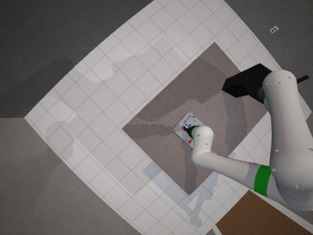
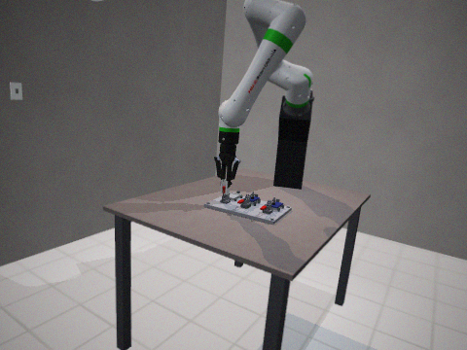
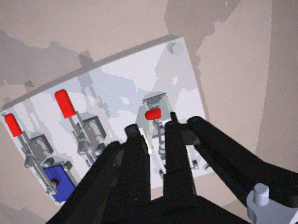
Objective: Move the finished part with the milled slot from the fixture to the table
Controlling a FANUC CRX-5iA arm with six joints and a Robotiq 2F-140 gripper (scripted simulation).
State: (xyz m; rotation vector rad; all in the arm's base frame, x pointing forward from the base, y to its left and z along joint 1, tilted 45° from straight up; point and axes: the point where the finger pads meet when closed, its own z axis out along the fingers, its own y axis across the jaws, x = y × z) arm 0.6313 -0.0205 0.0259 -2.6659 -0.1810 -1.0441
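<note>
Two grey walls around our brown bench, pale tiled floor, fixture well inside the edges, our hand nearly together, grip unclear.

Dim, grainy pics; soft shadows across tabletop.

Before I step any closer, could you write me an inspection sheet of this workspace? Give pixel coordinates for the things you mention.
Surface: brownish table (image 1: 202, 81) (image 2: 165, 214) (image 3: 240, 50), shadows across it.
Job's things: fixture plate (image 1: 179, 130) (image 2: 214, 206) (image 3: 125, 75) carrying a pale part (image 2: 235, 195) and two blue blanks; one red clamp handle (image 2: 224, 189) (image 3: 152, 114) stands up, two lie lower.
Clutter: nothing seen.
Claw (image 1: 186, 128) (image 2: 227, 181) (image 3: 156, 112): fingers narrowly apart at the upright handle; no grip visible.
Cables: nothing seen.
Surroundings: tiled floor (image 1: 98, 108) (image 2: 195, 301), grey walls (image 2: 122, 97).
</note>
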